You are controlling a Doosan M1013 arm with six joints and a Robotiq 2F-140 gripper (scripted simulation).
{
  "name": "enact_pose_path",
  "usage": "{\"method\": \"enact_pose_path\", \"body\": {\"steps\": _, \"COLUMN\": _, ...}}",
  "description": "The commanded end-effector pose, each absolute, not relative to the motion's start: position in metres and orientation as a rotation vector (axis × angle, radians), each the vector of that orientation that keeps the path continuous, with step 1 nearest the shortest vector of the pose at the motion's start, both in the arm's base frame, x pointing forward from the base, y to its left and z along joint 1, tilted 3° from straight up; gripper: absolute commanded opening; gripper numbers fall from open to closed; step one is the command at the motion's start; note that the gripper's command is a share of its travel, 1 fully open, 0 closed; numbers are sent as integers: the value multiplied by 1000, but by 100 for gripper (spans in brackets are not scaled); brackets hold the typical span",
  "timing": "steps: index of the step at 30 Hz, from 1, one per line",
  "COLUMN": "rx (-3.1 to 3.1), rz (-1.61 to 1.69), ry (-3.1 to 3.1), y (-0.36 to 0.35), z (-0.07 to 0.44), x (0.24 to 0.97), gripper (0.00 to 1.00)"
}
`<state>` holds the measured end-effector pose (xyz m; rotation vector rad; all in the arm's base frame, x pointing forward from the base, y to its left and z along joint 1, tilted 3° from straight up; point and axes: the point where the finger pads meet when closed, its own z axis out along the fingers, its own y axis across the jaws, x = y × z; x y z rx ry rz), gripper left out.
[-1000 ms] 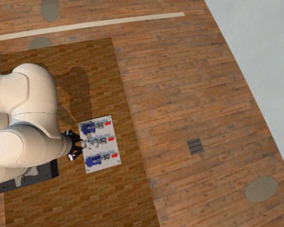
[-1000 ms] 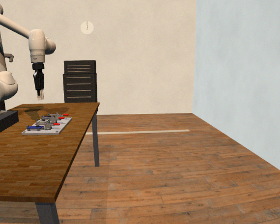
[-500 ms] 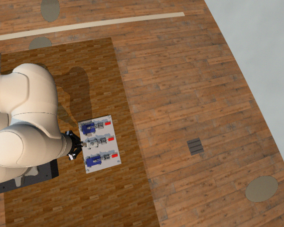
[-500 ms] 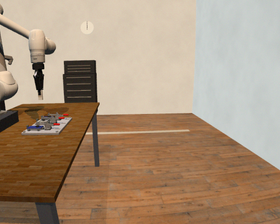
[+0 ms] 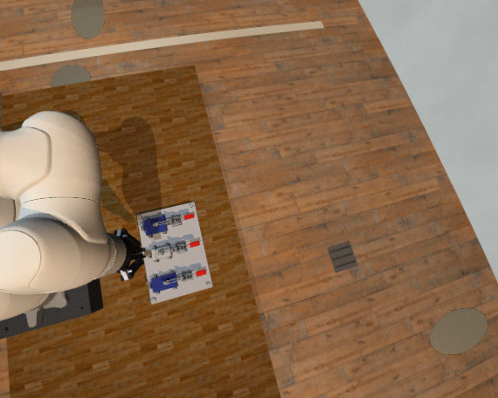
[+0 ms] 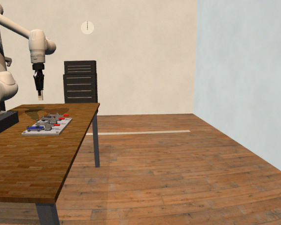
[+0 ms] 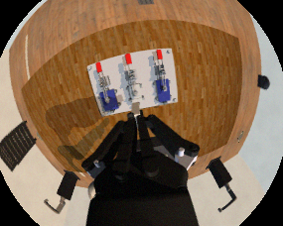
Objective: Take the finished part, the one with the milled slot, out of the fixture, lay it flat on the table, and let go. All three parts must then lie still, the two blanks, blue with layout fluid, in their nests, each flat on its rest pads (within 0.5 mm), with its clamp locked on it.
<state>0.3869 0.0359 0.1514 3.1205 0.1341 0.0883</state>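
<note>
The robot's hand (image 5: 147, 252) (image 6: 40, 95) (image 7: 136, 107), clenched on nothing, hangs above the worktop (image 5: 127, 358) (image 6: 27, 158) (image 7: 204, 64). The finished part (image 5: 162, 249) (image 7: 133, 91) remains in the fixture's middle nest, between two blue blanks, near the worktop's long edge; removal, laying flat and release remain.

The arm (image 5: 58, 166) (image 6: 37, 44) was cream, rounded and smooth, with thin dark seams; its base (image 5: 96, 297) (image 6: 5, 123) was dark and boxy.
</note>
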Motion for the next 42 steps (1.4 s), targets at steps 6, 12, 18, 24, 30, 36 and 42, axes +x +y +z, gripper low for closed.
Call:
{"method": "enact_pose_path", "body": {"steps": 6, "rx": 3119, "rz": 77, "ry": 128, "y": 35, "z": 150, "x": 383, "gripper": 0}}
{"method": "enact_pose_path", "body": {"steps": 12, "rx": 3119, "rz": 77, "ry": 128, "y": 35, "z": 150, "x": 383, "gripper": 0}}
{"method": "enact_pose_path", "body": {"steps": 18, "rx": 3119, "rz": 78, "ry": 128, "y": 35, "z": 150, "x": 383, "gripper": 0}}
{"method": "enact_pose_path", "body": {"steps": 24, "rx": 3120, "rz": 78, "ry": 127, "y": 35, "z": 150, "x": 383, "gripper": 0}}
{"method": "enact_pose_path", "body": {"steps": 30, "rx": 3120, "rz": 78, "ry": 127, "y": 35, "z": 150, "x": 383, "gripper": 0}}
{"method": "enact_pose_path", "body": {"steps": 36, "rx": 3120, "rz": 78, "ry": 127, "y": 35, "z": 150, "x": 383, "gripper": 58}}
{"method": "enact_pose_path", "body": {"steps": 42, "rx": 3120, "rz": 78, "ry": 127, "y": 35, "z": 150, "x": 383, "gripper": 58}}
